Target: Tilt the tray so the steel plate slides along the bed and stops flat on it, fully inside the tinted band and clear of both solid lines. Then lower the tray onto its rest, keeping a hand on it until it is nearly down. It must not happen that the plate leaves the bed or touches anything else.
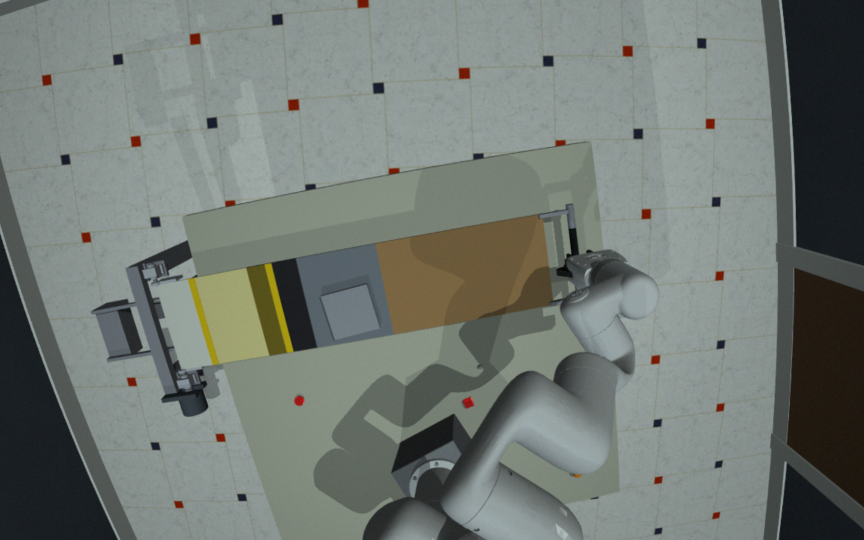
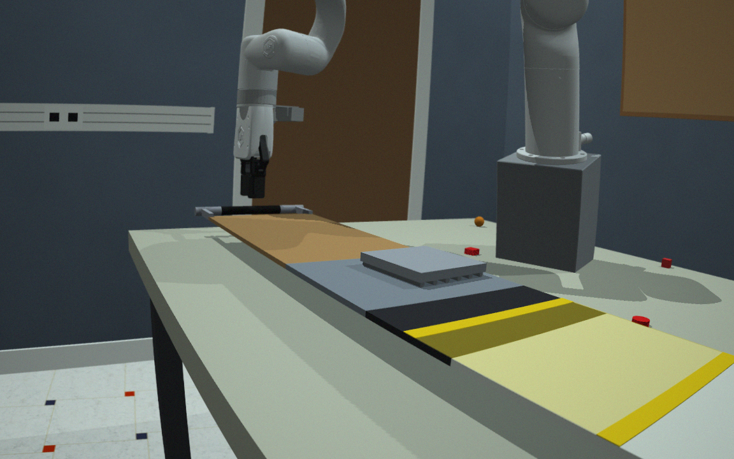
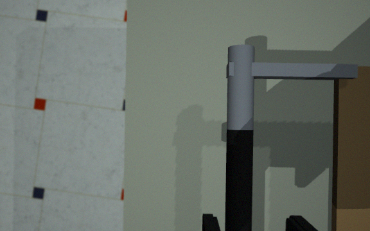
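The long tray lies low on the table, hinged at its left end. The grey steel plate (image 1: pixel 349 311) rests flat on the tray's grey section, also seen in the side view (image 2: pixel 422 263), short of the black strip. The tinted yellow band (image 1: pixel 230 321) between two solid yellow lines is empty. The tray's handle bar (image 2: pixel 252 209), black with grey ends, is at the far end. My gripper (image 2: pixel 253 191) hangs just above it, open and holding nothing. In the wrist view the handle (image 3: pixel 239 135) runs between my fingertips, nearer the left one.
The arm's dark pedestal (image 2: pixel 546 208) stands on the table beside the tray. Small red markers (image 1: pixel 298 400) (image 1: pixel 467 402) and an orange ball (image 2: pixel 478 220) lie on the table. The hinge bracket and motor (image 1: pixel 146 322) overhang the table's left edge.
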